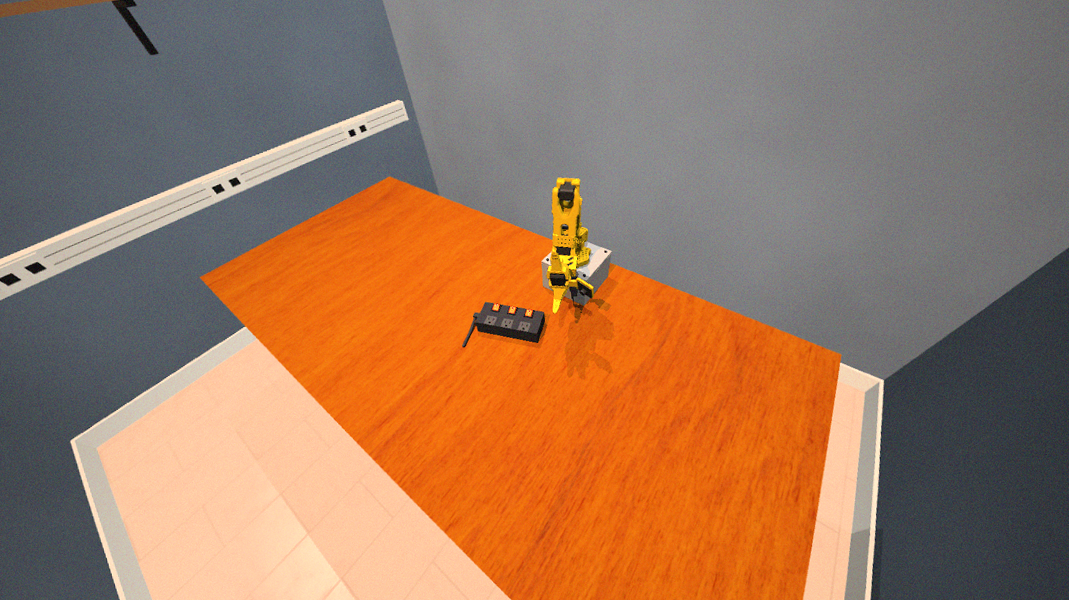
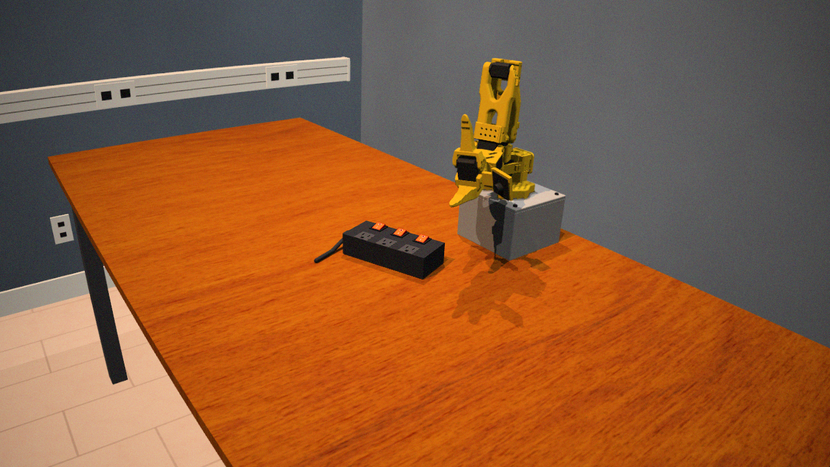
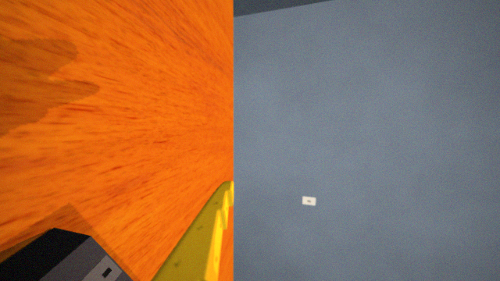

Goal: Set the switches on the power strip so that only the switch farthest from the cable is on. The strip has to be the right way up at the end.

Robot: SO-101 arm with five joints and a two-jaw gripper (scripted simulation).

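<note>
Tool (image 2: 476,197) agape, beside power strip (image 2: 393,248)

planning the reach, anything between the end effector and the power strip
Nothing: only bare wooden table top separates the open end effector from the power strip, clearest in the exterior view.

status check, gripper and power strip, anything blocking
Gripper open, empty, folded over its base. Power strip upright on table, untouched, cable end away from arm. Nothing between them.
</note>
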